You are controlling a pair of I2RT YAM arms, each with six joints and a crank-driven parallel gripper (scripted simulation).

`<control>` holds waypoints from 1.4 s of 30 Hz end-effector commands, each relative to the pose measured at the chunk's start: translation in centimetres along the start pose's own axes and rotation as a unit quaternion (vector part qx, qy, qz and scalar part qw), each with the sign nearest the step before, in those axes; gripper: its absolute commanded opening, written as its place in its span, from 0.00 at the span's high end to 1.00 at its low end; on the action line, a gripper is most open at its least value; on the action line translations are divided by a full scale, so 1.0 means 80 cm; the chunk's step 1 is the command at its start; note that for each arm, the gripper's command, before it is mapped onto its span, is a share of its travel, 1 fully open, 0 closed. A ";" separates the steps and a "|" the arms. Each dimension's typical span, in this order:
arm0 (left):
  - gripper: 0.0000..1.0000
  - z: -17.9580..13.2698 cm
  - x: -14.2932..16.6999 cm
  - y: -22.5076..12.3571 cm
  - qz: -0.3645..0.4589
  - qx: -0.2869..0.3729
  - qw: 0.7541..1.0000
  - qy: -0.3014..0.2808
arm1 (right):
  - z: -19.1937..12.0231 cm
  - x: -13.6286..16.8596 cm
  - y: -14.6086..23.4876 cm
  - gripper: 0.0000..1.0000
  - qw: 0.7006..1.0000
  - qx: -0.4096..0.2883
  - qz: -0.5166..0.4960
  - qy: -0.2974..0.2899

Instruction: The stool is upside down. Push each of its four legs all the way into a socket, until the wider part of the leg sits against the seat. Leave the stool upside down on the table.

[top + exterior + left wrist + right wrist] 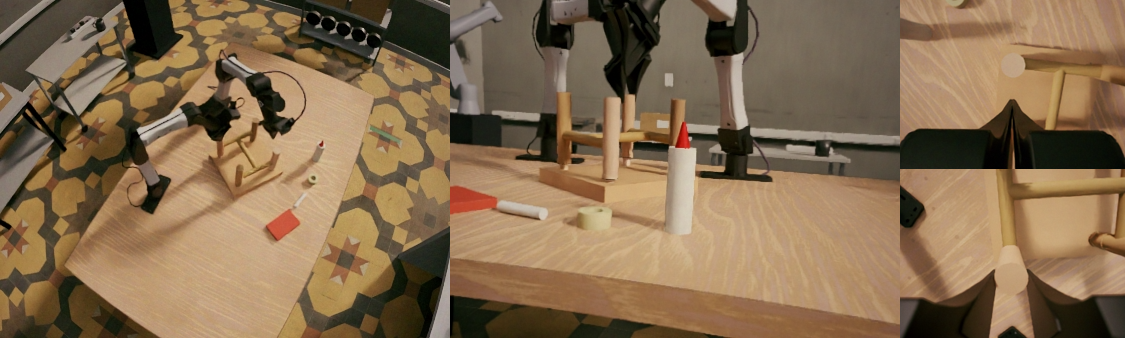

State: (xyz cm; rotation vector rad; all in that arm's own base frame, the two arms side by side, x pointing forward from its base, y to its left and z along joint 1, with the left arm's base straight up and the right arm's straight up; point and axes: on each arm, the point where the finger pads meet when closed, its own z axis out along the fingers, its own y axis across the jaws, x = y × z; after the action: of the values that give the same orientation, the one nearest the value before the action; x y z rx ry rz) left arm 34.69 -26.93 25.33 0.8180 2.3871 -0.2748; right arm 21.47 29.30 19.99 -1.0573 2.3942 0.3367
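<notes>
The stool seat [227, 175] [575, 184] [1028, 98] [1058, 237] lies upside down, four legs upright and joined by rails. My right gripper [220, 140] [1011, 271] is shut on the back leg [627, 130] near its top; a narrow pale end shows below that leg. My left gripper [273, 136] [1012, 101] is shut and empty, above the seat and just behind the front leg [274, 160] [611, 135] [1013, 65], whose wide end appears against the seat. The left-hand leg [239, 176] [564, 125] shows a narrow end above the seat. The fourth leg's [254, 131] [677, 117] foot is hidden in the exterior view.
A white bottle with a red tip [318, 153] [680, 192] [915, 30] stands beside the stool. Near it are a tape roll [587, 220] [957, 5], a white stick [300, 200] [522, 209] and a red block [283, 225] [470, 199]. Both arms reach close together over the stool.
</notes>
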 end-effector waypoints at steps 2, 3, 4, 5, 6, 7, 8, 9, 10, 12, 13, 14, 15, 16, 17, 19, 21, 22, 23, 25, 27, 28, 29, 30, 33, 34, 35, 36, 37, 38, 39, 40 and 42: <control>1.00 -0.006 -0.012 0.003 0.000 0.000 1.000 -0.020 | -0.015 -0.023 -0.013 0.70 0.999 0.016 0.015 -0.046; 1.00 -0.011 -0.012 0.003 0.000 0.000 1.000 -0.023 | -0.015 -0.023 -0.013 0.70 0.999 0.016 0.015 -0.046; 1.00 -0.012 -0.012 0.003 0.000 0.000 1.000 -0.024 | -0.015 -0.023 -0.013 0.70 0.999 0.016 0.015 -0.046; 1.00 -0.012 -0.013 0.003 0.000 0.000 1.000 -0.024 | -0.015 -0.023 -0.013 0.70 0.999 0.016 0.015 -0.046; 1.00 -0.012 -0.013 0.003 0.000 0.000 1.000 -0.024 | -0.015 -0.023 -0.013 0.70 0.999 0.016 0.015 -0.046; 1.00 -0.012 -0.012 0.003 0.000 0.000 1.000 -0.024 | -0.015 -0.023 -0.013 0.70 0.999 0.016 0.015 -0.046; 1.00 -0.012 -0.012 0.003 0.000 0.000 1.000 -0.024 | -0.015 -0.023 -0.013 0.26 0.999 0.016 0.015 -0.046; 1.00 -0.012 -0.012 0.003 0.000 0.000 1.000 -0.024 | -0.015 -0.023 -0.013 0.26 0.999 0.016 0.015 -0.046; 1.00 -0.012 -0.012 0.003 0.000 0.000 1.000 -0.024 | -0.011 -0.022 -0.011 0.26 0.999 0.015 0.013 -0.043; 1.00 -0.012 -0.012 0.003 0.000 0.000 1.000 -0.024 | -0.009 -0.021 -0.005 0.26 0.999 0.012 0.008 -0.039; 1.00 -0.012 -0.012 0.003 0.000 0.000 1.000 -0.024 | -0.009 -0.021 -0.005 0.26 0.999 0.011 0.007 -0.039; 1.00 -0.012 -0.012 0.003 0.000 0.000 1.000 -0.024 | -0.009 -0.021 -0.005 0.26 0.999 0.011 0.007 -0.039; 1.00 -0.012 -0.012 0.003 0.000 0.000 1.000 -0.024 | -0.009 -0.021 -0.005 0.26 0.999 0.011 0.007 -0.039; 1.00 -0.012 -0.012 0.003 0.000 0.000 1.000 -0.024 | -0.004 -0.019 -0.006 0.26 0.999 0.013 0.006 -0.034; 1.00 -0.012 -0.012 0.003 0.000 0.000 1.000 -0.024 | -0.009 -0.021 -0.005 0.26 0.999 0.012 0.006 -0.039; 1.00 -0.012 -0.012 0.003 0.000 0.000 1.000 -0.024 | -0.009 -0.021 -0.005 0.26 0.999 0.012 0.006 -0.039; 1.00 -0.012 -0.012 0.003 0.000 0.000 1.000 -0.024 | -0.009 -0.021 -0.005 0.26 0.999 0.012 0.006 -0.039; 1.00 -0.012 -0.012 0.003 0.000 0.000 1.000 -0.024 | -0.009 -0.021 -0.005 0.26 0.999 0.012 0.006 -0.039; 1.00 -0.012 -0.012 0.003 0.000 0.000 1.000 -0.024 | -0.009 -0.021 -0.005 0.26 0.999 0.012 0.006 -0.039; 1.00 -0.012 -0.012 0.003 0.000 0.000 1.000 -0.024 | -0.009 -0.021 -0.005 0.26 0.999 0.012 0.006 -0.039; 1.00 -0.012 -0.012 0.003 0.000 0.000 1.000 -0.024 | -0.004 -0.017 -0.004 0.26 1.000 0.013 0.004 -0.012; 1.00 -0.012 -0.012 0.003 0.000 0.000 1.000 -0.024 | -0.016 -0.023 -0.004 0.26 1.000 0.011 0.005 -0.026; 1.00 -0.012 -0.012 0.003 0.000 0.000 1.000 -0.024 | -0.013 -0.021 -0.004 0.26 1.000 0.012 0.005 -0.019; 1.00 -0.012 -0.012 0.003 0.000 0.000 1.000 -0.024 | -0.010 -0.028 -0.004 0.26 0.999 0.011 0.005 -0.030; 1.00 -0.012 -0.012 0.003 0.000 0.000 1.000 -0.024 | -0.014 -0.023 -0.005 0.26 1.000 0.011 0.005 -0.017; 1.00 -0.012 -0.012 0.003 0.000 0.000 1.000 -0.024 | -0.006 -0.027 -0.003 0.26 1.000 0.012 0.005 -0.022; 1.00 -0.012 -0.012 0.003 0.000 0.000 1.000 -0.024 | -0.016 -0.032 -0.003 0.26 0.999 0.010 0.005 -0.037; 1.00 -0.012 -0.012 0.003 0.000 0.000 1.000 -0.024 | -0.015 -0.035 -0.003 0.26 0.999 0.010 0.006 -0.042; 1.00 -0.012 -0.012 0.003 0.000 0.000 1.000 -0.024 | -0.020 -0.023 -0.004 0.26 1.000 0.013 0.004 -0.005; 1.00 -0.012 -0.012 0.003 0.000 0.000 1.000 -0.024 | -0.026 -0.022 -0.004 0.26 1.000 0.013 0.004 -0.004; 1.00 -0.012 -0.012 0.003 0.000 0.000 1.000 -0.024 | -0.031 -0.026 -0.004 0.26 1.000 0.013 0.004 -0.005; 1.00 -0.012 -0.012 0.003 0.000 0.000 1.000 -0.024 | -0.036 -0.029 -0.004 0.26 1.000 0.013 0.004 -0.006; 1.00 -0.012 -0.012 0.003 0.000 0.000 1.000 -0.024 | -0.046 -0.036 -0.004 0.26 1.000 0.013 0.004 -0.008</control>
State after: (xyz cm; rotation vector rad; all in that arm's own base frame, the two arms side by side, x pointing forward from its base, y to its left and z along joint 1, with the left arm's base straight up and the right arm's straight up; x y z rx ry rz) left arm 34.72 -26.95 25.21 0.8189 2.3897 -0.2738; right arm 22.19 29.38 22.86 -1.0299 2.3828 0.3203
